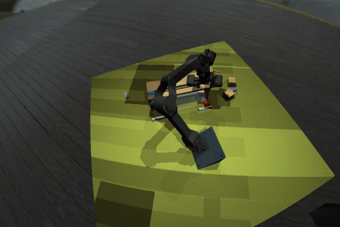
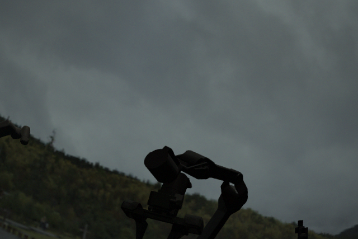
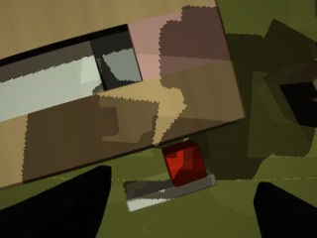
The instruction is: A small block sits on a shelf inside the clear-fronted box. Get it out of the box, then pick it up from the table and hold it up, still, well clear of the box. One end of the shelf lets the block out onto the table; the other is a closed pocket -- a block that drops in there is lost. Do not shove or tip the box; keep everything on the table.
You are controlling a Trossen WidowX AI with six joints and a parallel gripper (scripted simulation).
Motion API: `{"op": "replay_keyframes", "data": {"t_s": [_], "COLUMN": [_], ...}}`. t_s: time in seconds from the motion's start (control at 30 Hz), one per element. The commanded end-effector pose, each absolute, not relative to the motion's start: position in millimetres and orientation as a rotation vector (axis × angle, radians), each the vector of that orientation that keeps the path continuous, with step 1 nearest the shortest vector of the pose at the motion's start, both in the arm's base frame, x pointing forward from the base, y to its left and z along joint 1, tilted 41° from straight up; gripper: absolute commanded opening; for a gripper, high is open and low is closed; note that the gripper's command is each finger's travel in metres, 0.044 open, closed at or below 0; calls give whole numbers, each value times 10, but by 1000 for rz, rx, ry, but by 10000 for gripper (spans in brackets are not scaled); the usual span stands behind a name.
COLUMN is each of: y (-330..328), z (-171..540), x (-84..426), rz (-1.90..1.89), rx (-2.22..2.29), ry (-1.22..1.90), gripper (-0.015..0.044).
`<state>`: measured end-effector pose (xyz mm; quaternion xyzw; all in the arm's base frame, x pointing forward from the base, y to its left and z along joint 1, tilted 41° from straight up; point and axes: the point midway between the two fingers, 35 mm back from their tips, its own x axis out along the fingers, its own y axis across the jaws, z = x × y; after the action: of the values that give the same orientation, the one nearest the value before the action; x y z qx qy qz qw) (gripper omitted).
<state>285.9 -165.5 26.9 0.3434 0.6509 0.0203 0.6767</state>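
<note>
A red block (image 1: 206,103) (image 3: 185,161) is outside the box, on the table by the front of its right end. It sits against or very near a low white bar (image 1: 202,109) (image 3: 149,197). The wooden box (image 1: 152,85) (image 3: 64,144) has a clear front and a long slot in its top. My gripper (image 1: 204,84) (image 3: 184,184) is open and empty, above the box's right end. In the wrist view its dark fingers stand on either side of the block, with wide gaps. The exterior view shows the gripper dark and cut off at the bottom, and no block.
Another white bar (image 1: 158,118) lies at the front left of the box. Right of the box are wooden blocks (image 1: 231,81) (image 1: 228,94) and a purple piece (image 1: 233,89). A thin stick (image 1: 217,71) lies behind, and a lilac piece (image 1: 125,94) lies left.
</note>
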Motion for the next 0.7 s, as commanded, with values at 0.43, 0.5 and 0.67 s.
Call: {"op": "replay_keyframes", "data": {"t_s": [0.43, 0.5, 0.67], "y": [-1790, -1804, -1829], "z": [157, 152, 144], "x": [2661, 2647, 2619], "rz": [-1125, -1211, -1435], "rx": [2245, 2344, 2572], "ry": [1244, 1203, 1087], "gripper": [285, 285, 285]}}
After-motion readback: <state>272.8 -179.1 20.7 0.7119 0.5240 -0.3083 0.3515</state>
